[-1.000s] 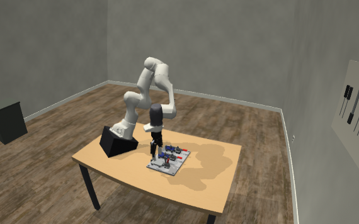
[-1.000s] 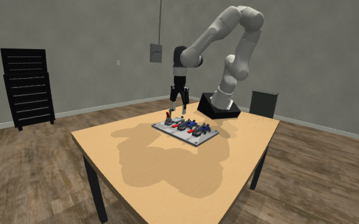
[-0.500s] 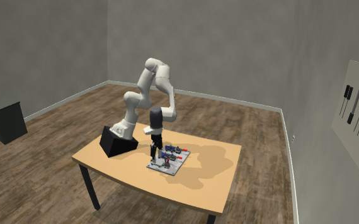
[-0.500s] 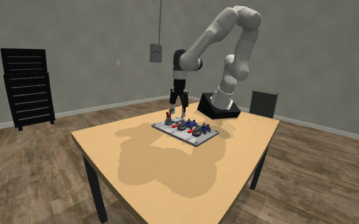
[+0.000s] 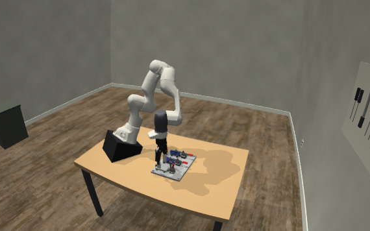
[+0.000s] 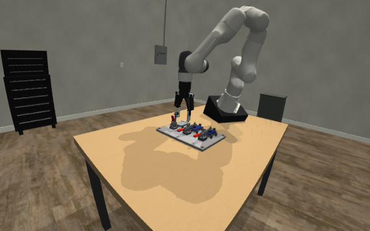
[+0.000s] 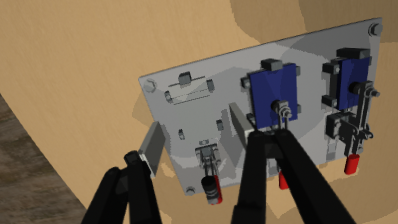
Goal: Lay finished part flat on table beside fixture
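The finished part (image 7: pixel 196 114) (image 5: pixel 163 168) is pale grey, hardly distinct from the grey fixture plate (image 7: pixel 310 54) (image 5: pixel 184 169) (image 6: pixel 171 132). It lies at the plate's left station in the wrist view, among small dark stops, with its slot near the far end. Its clamp (image 7: pixel 207 154) stands open, red handle (image 6: pixel 172 119) upright. My gripper (image 5: pixel 161 162) (image 6: pixel 183 117) (image 7: pixel 195 122) is open and empty, pointing down, low above that station, one finger on each side of the part. The fingertips' exact height is hard to tell. Two blue blanks (image 7: pixel 264 95) (image 7: pixel 347 82) (image 6: pixel 197 128) (image 6: pixel 211 131) sit under closed clamps.
The right finger in the wrist view is near the middle blue blank and its clamp (image 7: pixel 283 112). Red clamp handles (image 7: pixel 352 164) (image 5: pixel 185 163) stick out along one side. Bolts (image 7: pixel 150 85) stand at the plate corners. The wooden table (image 5: pixel 110 169) (image 6: pixel 110 146) extends around the plate.
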Robot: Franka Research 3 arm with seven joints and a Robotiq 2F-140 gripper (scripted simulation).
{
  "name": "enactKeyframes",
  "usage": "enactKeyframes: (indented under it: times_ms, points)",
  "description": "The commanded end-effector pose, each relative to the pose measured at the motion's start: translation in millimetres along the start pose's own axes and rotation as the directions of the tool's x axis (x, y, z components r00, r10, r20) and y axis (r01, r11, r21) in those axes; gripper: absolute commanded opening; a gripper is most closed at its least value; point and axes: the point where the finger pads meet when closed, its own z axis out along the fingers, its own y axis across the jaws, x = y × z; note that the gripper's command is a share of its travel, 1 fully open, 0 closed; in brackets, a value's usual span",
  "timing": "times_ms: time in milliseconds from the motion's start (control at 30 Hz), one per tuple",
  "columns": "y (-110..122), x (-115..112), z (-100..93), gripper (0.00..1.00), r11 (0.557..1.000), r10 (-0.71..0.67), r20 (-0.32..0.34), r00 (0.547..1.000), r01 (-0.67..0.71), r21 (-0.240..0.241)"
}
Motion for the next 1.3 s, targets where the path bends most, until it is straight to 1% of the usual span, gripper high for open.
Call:
enactKeyframes:
  times_ms: [0,833,1267]
  points:
    - [-0.3,-0.7,0.8,0.58,1.0,-0.008,0.001,1.0,0.008,0.001]
    - [-0.3,-0.7,1.1,0.58,1.0,-0.008,0.001,1.0,0.008,0.001]
    - [-0.3,-0.8,7.9,0.58,1.0,-0.008,0.001,1.0,0.008,0.001]
